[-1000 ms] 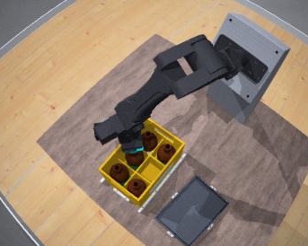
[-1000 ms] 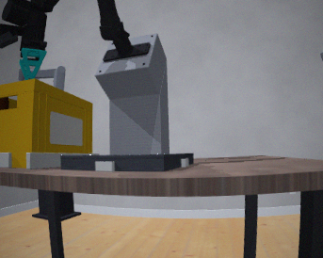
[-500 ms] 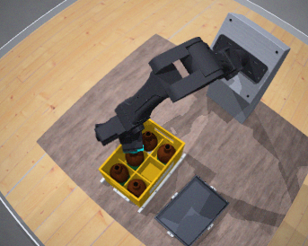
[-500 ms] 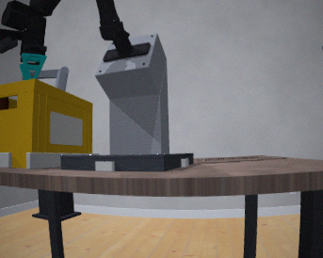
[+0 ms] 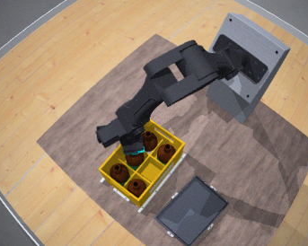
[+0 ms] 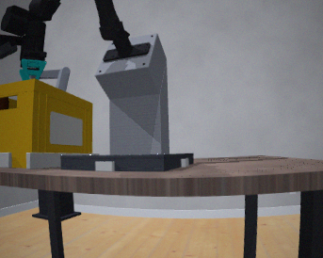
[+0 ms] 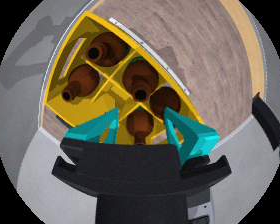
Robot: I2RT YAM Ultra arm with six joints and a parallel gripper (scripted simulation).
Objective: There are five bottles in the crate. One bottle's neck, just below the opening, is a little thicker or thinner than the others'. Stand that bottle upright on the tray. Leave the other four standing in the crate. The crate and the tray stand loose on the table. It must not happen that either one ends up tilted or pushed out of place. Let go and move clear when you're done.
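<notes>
The yellow crate [image 5: 142, 200] [image 6: 13, 124] [image 7: 66, 52] holds five brown bottles; one middle compartment is empty. In the top view, bottles stand in the crate's left end [image 5: 118, 173] [image 5: 136, 188], its other end [image 5: 149, 141] [image 5: 166, 153] and its middle [image 5: 135, 160]. The wrist view shows a bottle neck [image 7: 140, 94] just beyond the fingertips and another bottle [image 7: 140, 122] lower between the fingers in the picture. My gripper [image 5: 135, 151] [image 6: 31, 76] [image 7: 141, 111] is open above the crate, holding nothing. The dark tray [image 5: 162, 219] [image 6: 126, 162] is empty. I cannot tell which neck differs.
The tray lies beside the crate's long side, with a gap between them. The crate's raised walls and dividers surround the bottles. The grey robot base [image 5: 233, 99] [image 6: 137, 113] stands at the back of the table [image 5: 80, 90] [image 6: 249, 181].
</notes>
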